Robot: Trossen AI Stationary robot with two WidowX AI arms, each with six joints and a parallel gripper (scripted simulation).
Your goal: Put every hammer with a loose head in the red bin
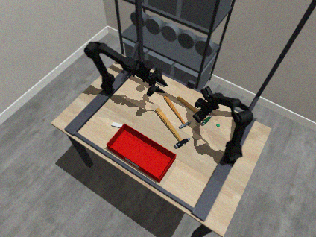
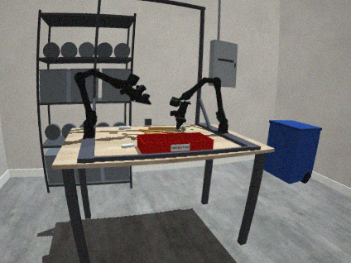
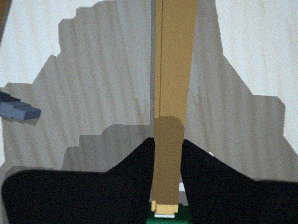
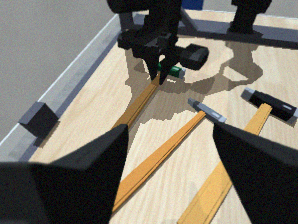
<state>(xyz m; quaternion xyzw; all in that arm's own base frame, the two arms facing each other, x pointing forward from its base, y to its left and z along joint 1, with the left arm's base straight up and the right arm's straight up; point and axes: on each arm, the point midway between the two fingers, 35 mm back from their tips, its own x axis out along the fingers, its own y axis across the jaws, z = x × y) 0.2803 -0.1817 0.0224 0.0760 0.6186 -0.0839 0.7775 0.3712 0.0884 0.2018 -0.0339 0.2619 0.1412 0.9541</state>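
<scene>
A hammer with a green head (image 1: 206, 120) (image 4: 175, 71) lies on the table; its wooden handle (image 3: 175, 60) runs between the left fingers. My left gripper (image 3: 166, 145) (image 4: 157, 83) (image 2: 179, 127) is shut on that handle close to the head, which is mostly hidden in the left wrist view. A hammer with a small grey head (image 1: 184, 125) (image 4: 207, 110) (image 3: 19, 109) lies beside it. A hammer with a black head (image 1: 182, 142) (image 4: 270, 102) lies nearest the bin. My right gripper (image 1: 164, 88) (image 4: 170, 129) is open and empty, above the table near the handle ends. The red bin (image 1: 119, 153) (image 2: 155, 145) looks empty.
A small green disc (image 1: 217, 125) lies past the green head. A white flat piece (image 1: 117, 125) (image 2: 127, 145) lies beside the bin. A dark block (image 4: 38, 121) stands at the table's back edge. Dark frame rails (image 1: 217, 186) run along the table's sides.
</scene>
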